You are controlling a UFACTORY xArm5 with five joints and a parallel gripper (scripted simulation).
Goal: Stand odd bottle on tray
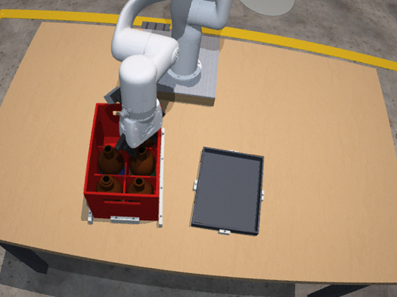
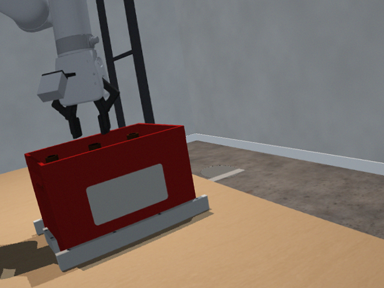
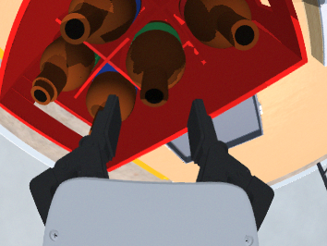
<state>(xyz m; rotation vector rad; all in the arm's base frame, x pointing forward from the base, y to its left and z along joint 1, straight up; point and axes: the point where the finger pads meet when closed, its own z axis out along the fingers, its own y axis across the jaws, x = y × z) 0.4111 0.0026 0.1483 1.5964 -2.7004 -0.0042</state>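
Note:
The red crate [image 1: 122, 208] [image 2: 67, 191] [image 3: 263, 69] holds five brown bottles. Two stand in the front row [image 1: 109, 185] [image 1: 140, 189], two in the middle row [image 1: 110, 163] [image 1: 141, 166], and one at the rear right [image 1: 149, 141], partly hidden by the gripper. Three bottle mouths [image 2: 51, 159] [image 2: 94, 147] [image 2: 132, 136] show above the crate's near rim in the exterior view. My gripper [image 2: 91, 134] [image 3: 154, 109] is partly open and empty, fingertips a little above the crate. In the wrist view its left finger covers one bottle's neck [image 3: 111, 92]. Which neck differs, I cannot tell. The dark tray [image 1: 228, 190] [image 3: 236, 120] holds nothing.
White strips [image 1: 161, 183] [image 2: 134, 234] line the crate's foot. Small white blocks [image 1: 224, 231] sit against the tray's sides. The tray lies right of the crate in the top view, with the arm's base plate [image 1: 205, 84] behind. The crate's walls rise around the bottles.

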